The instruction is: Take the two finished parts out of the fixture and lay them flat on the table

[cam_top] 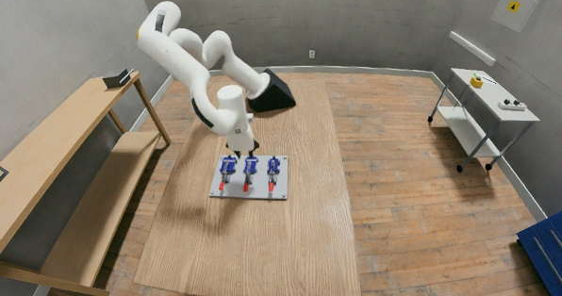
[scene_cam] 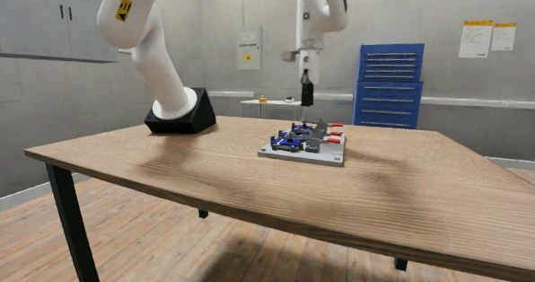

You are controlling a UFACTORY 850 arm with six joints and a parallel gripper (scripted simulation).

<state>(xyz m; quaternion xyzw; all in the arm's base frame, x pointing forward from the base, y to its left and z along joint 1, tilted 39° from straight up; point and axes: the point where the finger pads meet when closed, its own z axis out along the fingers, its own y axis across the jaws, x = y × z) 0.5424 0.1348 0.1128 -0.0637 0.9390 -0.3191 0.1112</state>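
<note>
The fixture plate (cam_top: 264,192) lies near the middle of the table (cam_top: 292,243), and it carries three blue clamp stations in a row: the left station (cam_top: 228,166), the middle station (cam_top: 250,166) and the right station (cam_top: 272,165). Each station has its long axis from 12 to 6 o'clock in the top view, with the red handle tip at the 6 o'clock end. The parts under the clamps are too small to see which have a slot, so I cannot tell which one is the blank.

The gripper (cam_top: 244,155) hangs just at 12 o'clock from the row, between the left and the middle station, a little nearer to the middle one. In the exterior view the gripper (scene_cam: 307,101) is clearly above the fixture and does not touch it. Its fingers stand about half open and hold nothing.

I judge that the coming move is mostly downward and slightly toward 6 o'clock, to reach a clamp handle or a part. The arm base (cam_top: 278,103) is further at 12 o'clock.
</note>
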